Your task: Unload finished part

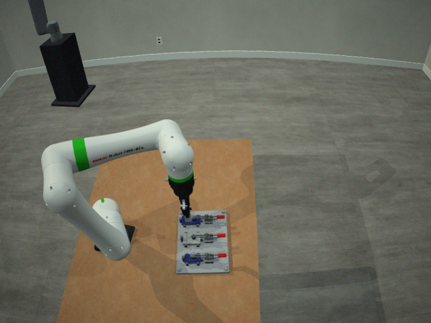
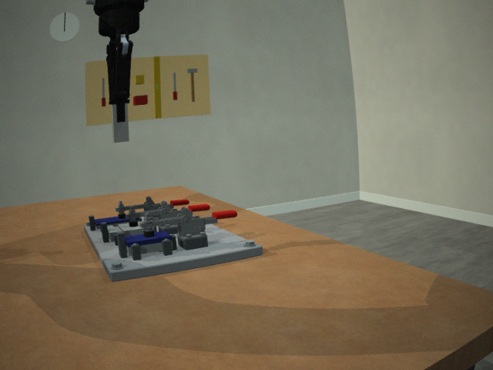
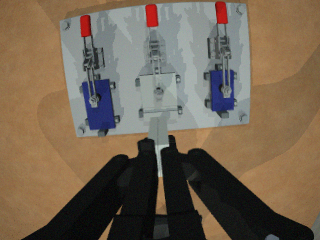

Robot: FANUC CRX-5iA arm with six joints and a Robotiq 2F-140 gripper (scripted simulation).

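Finished part (image 1: 190, 238) (image 3: 150, 90): bare metal, middle nest of the fixture plate (image 1: 181, 248) (image 2: 104, 257) (image 3: 192, 117), beneath its clamp's spindle.
Gripper (image 1: 186, 216) (image 2: 121, 119) (image 3: 159, 129): pads pressed together, nothing pinched, high above the plate.
Handling: probably stiff, fairly heavy, slippery if oily.
Hold: opposite sides, once the middle red handle (image 1: 221, 235) (image 2: 199, 207) (image 3: 152, 16) is thrown back.
Edges: locating pins crowd the part; lift straight.
Room: tabletop (image 1: 222, 184) (image 2: 318, 274) (image 3: 30, 165) beside the plate; blue blanks (image 1: 192, 258) (image 2: 148, 237) (image 3: 100, 107) flank both sides.
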